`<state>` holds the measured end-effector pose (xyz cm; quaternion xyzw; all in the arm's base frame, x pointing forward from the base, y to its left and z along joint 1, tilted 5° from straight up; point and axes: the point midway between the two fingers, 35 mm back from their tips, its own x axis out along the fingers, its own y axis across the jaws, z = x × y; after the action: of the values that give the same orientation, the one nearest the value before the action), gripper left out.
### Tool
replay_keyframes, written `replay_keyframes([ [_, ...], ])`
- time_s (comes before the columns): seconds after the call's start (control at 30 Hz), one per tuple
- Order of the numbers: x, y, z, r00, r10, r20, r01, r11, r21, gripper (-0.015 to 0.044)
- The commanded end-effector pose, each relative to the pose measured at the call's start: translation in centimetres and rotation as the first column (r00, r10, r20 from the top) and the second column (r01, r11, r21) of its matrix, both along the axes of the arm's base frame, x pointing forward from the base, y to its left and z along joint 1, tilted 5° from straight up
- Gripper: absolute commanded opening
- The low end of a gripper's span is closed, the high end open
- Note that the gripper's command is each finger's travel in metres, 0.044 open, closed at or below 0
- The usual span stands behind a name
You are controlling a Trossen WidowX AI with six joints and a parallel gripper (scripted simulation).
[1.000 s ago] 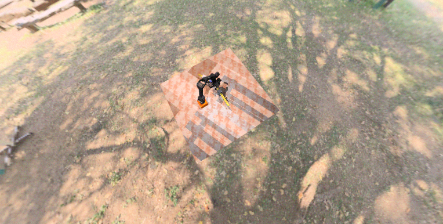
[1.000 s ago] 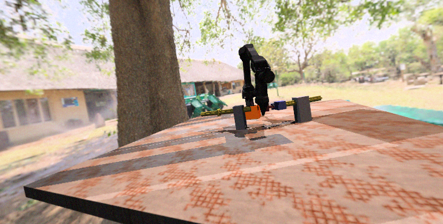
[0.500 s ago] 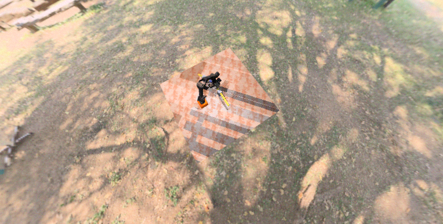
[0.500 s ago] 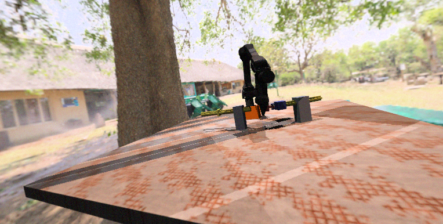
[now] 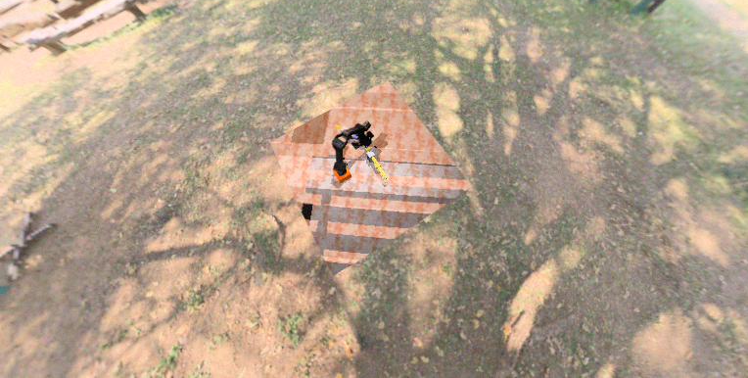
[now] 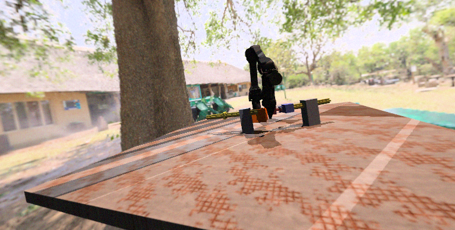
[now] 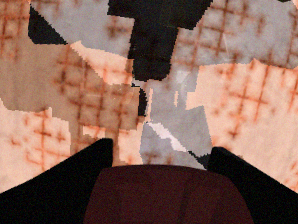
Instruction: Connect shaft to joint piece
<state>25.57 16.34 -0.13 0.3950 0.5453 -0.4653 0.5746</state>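
My gripper [image 7: 161, 153] [image 6: 271, 114] [image 5: 361, 139] points down between two dark grey blocks and is shut on the joint piece [image 7: 166, 216], which fills the bottom of the wrist view as a dark red block between my black fingers. In the exterior view a blue part [image 6: 287, 107] sits just right of my fingers, on the end of a yellow shaft [image 6: 313, 102] that passes through the right block [image 6: 309, 112]. Another yellow shaft [image 6: 223, 114] [image 5: 378, 165] runs through the left block [image 6: 246, 120].
The arm's orange base [image 6: 261, 115] [image 5: 341, 175] stands right behind the left block. The patterned table top [image 6: 318, 171] [image 5: 366, 212] ends in an edge in front and on the left. A big tree trunk [image 6: 146, 56] stands beyond the table.
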Motion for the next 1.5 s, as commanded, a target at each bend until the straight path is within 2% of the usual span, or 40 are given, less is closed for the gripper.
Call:
replay_keyframes([
  [0.0,-0.01,0.04,-0.03,1.0,-0.001,-0.001,0.001,1.0,0.003,0.0182],
  [0.1,-0.01,0.04,-0.03,1.0,-0.001,-0.001,0.001,1.0,0.003,0.0182],
  [0.17,0.0,0.0,0.0,1.0,0.0,0.0,0.0,1.0,0.0,0.0147],
  [0.33,0.0,0.0,0.0,1.0,0.0,0.0,0.0,1.0,0.0,0.0147],
  [0.53,0.0,0.0,0.0,1.0,0.0,0.0,0.0,1.0,0.0,0.0],
  [0.7,-0.02,0.0,-0.01,1.0,-0.004,0.0,0.004,1.0,0.002,0.0],
  [0.97,-0.48,-0.14,-0.35,0.995,-0.098,-0.016,0.098,0.993,0.066,0.0],
  [1.47,-0.44,-0.09,-0.32,0.996,-0.093,-0.016,0.093,0.993,0.065,0.0],
])
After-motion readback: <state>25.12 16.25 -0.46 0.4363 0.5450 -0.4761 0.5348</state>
